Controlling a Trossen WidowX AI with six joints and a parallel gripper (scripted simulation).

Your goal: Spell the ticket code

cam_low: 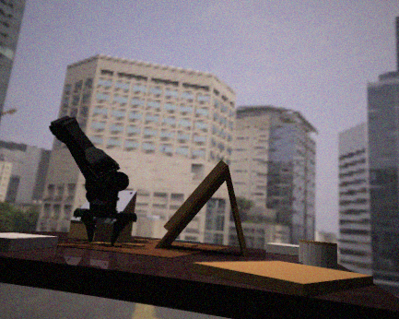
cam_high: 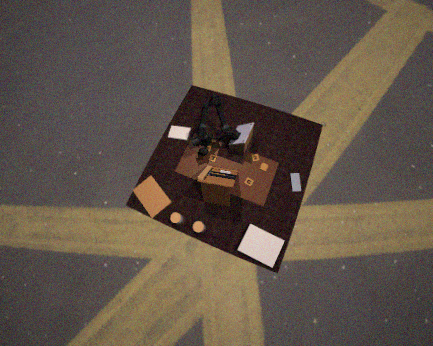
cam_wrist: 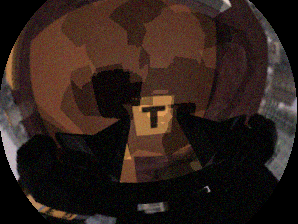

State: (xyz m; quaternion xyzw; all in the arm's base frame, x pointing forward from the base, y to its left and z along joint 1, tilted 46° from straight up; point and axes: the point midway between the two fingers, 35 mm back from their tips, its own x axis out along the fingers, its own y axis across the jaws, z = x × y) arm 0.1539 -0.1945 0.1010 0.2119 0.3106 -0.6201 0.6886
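Note:
My gripper (cam_high: 204,149) (cam_low: 102,239) (cam_wrist: 153,116) is open and lowered to the light brown mat (cam_high: 186,169). Its fingertips stand on either side of an orange tile marked T (cam_wrist: 154,117), which lies flat on the mat. The tilted board (cam_high: 217,186) (cam_low: 196,203) with the dark letter rail (cam_high: 224,174) stands just in front of the gripper. Other letter tiles (cam_high: 255,157) (cam_high: 264,166) (cam_high: 249,181) lie on the mat to the right. The grey ticket stand (cam_high: 243,134) (cam_low: 126,199) is right behind the gripper. The ticket's code is too small to read.
A white pad (cam_high: 179,132) (cam_low: 15,240) lies at the back left. An orange slab (cam_high: 152,196) (cam_low: 282,274) and two orange cylinders (cam_high: 175,217) (cam_high: 198,226) stand near the front left edge. There is a white slab (cam_high: 261,245) at the front right and a small grey card (cam_high: 296,181) at the right edge.

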